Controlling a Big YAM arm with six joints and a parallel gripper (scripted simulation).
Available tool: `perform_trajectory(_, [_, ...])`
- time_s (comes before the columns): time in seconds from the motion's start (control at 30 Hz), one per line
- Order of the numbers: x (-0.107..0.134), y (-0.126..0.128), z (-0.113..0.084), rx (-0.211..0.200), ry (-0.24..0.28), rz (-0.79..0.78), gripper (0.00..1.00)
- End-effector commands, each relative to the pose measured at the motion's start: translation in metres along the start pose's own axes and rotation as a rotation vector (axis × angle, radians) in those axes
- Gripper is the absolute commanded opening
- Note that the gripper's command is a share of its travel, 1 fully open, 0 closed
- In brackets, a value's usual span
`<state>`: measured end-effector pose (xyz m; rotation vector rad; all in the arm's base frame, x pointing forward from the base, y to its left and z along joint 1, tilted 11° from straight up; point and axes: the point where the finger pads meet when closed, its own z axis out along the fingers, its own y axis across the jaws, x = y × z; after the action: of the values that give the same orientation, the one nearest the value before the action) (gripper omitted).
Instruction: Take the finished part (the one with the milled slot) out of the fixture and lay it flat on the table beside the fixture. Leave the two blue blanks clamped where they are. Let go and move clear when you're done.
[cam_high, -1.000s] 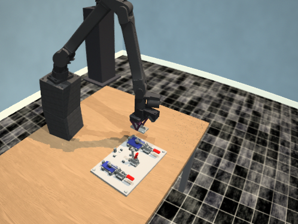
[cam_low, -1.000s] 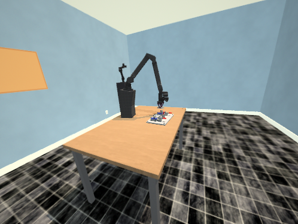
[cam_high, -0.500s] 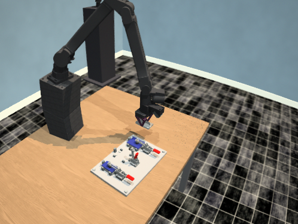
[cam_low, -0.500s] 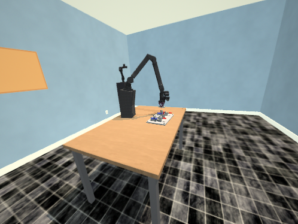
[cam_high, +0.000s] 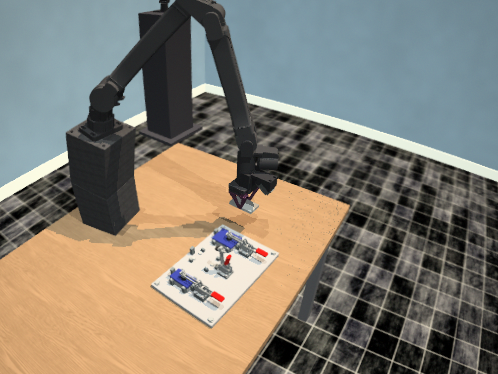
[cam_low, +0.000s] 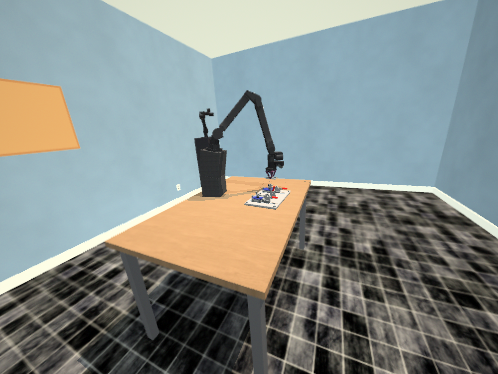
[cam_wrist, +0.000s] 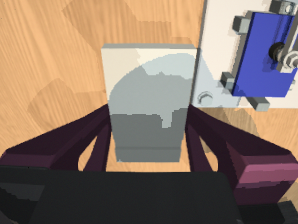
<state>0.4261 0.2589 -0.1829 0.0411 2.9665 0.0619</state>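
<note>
While the two blue blanks (cam_high: 226, 239) (cam_wrist: 266, 55) sit clamped, the gripper (cam_high: 246, 203) (cam_low: 270, 176) (cam_wrist: 148, 111) pinches the finished part (cam_high: 248, 207) (cam_wrist: 150, 95), seemingly above the table (cam_high: 165, 175) (cam_low: 215, 225) (cam_wrist: 45, 50).

A pale socket (cam_low: 178, 187) sits low on the blue wall (cam_low: 150, 100)

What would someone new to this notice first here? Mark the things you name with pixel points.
Probably the big dark arm (cam_high: 227, 75) (cam_low: 262, 120), arching from its pedestal over the wooden table (cam_high: 45, 300) (cam_low: 200, 230), its gripper (cam_high: 246, 204) (cam_low: 270, 176) (cam_wrist: 148, 111) shut on a pale grey part (cam_wrist: 150, 85). Next, the white fixture plate (cam_high: 175, 295) (cam_low: 267, 205) (cam_wrist: 216, 60) on the table, with two blue blanks (cam_high: 224, 238) (cam_wrist: 260, 65) and bright red clamp handles (cam_high: 261, 252).
</note>
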Motion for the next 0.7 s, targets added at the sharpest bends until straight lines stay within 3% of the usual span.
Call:
perform_trajectory(0.0, [-0.0075, 0.0049, 0.0031, -0.001, -0.004, 0.006, 0.00])
perform_trajectory(0.67, [-0.0077, 0.0121, 0.0033, -0.006, -0.010, -0.002, 0.00])
